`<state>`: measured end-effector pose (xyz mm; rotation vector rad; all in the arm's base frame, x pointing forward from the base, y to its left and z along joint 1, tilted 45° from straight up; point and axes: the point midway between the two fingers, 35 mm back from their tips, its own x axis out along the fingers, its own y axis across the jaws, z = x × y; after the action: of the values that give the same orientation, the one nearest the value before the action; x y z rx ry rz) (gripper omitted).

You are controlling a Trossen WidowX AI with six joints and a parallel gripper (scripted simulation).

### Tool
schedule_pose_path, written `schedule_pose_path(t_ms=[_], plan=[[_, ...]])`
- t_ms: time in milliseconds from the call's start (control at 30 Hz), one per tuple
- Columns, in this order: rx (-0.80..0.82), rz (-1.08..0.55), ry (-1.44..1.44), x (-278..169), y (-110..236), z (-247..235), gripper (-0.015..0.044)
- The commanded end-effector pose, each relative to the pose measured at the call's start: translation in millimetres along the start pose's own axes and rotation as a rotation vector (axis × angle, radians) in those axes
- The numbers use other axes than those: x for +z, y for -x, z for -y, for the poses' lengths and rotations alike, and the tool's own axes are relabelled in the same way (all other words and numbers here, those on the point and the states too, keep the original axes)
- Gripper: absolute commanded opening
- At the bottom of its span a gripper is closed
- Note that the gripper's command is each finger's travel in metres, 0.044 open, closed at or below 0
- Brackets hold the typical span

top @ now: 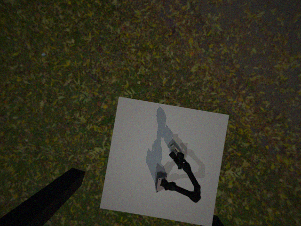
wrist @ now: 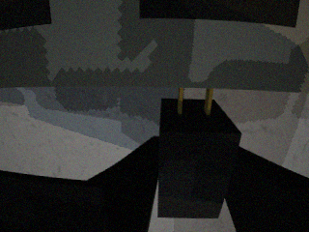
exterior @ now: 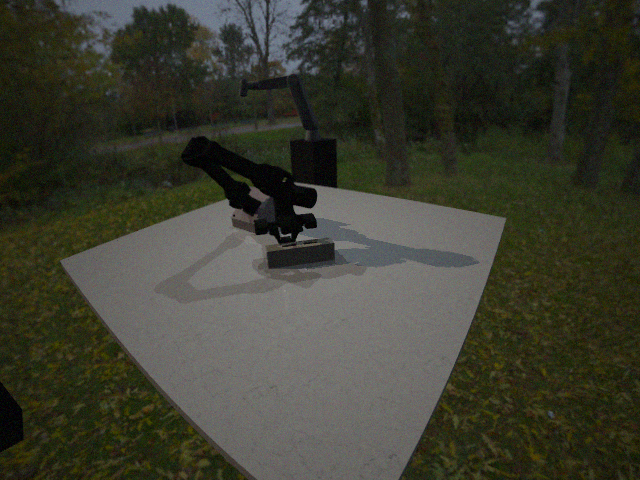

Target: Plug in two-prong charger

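Observation:
My gripper (wrist: 185, 145) (exterior: 287, 233) (top: 176, 153) is shut on the black two-prong charger (wrist: 192, 174). Its two yellow prongs (wrist: 195, 100) point forward, away from the wrist camera. A gap shows between the prong tips and the right outlet. In the exterior and top views the power strip (exterior: 299, 253) (top: 173, 143) lies on the white table (exterior: 310, 361) (top: 131, 146), with the gripper just above it.
The arm's base block (exterior: 245, 219) (top: 159, 181) stands on the table behind the strip. A black post with a camera arm (exterior: 312, 160) stands at the table's far edge. A dark bar (top: 43, 197) lies over the grass beside the table.

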<state>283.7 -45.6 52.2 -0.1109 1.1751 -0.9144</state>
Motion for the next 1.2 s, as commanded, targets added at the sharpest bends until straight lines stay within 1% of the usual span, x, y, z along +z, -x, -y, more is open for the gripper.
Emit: schedule_pose_path(t_ms=[0, 1167], plan=[[-0.003, 0.003, 0.005, 2.1, 0.3, 0.1, 0.0000], [-0.003, 0.003, 0.005, 10.1, 0.9, -0.1, 0.0000]])
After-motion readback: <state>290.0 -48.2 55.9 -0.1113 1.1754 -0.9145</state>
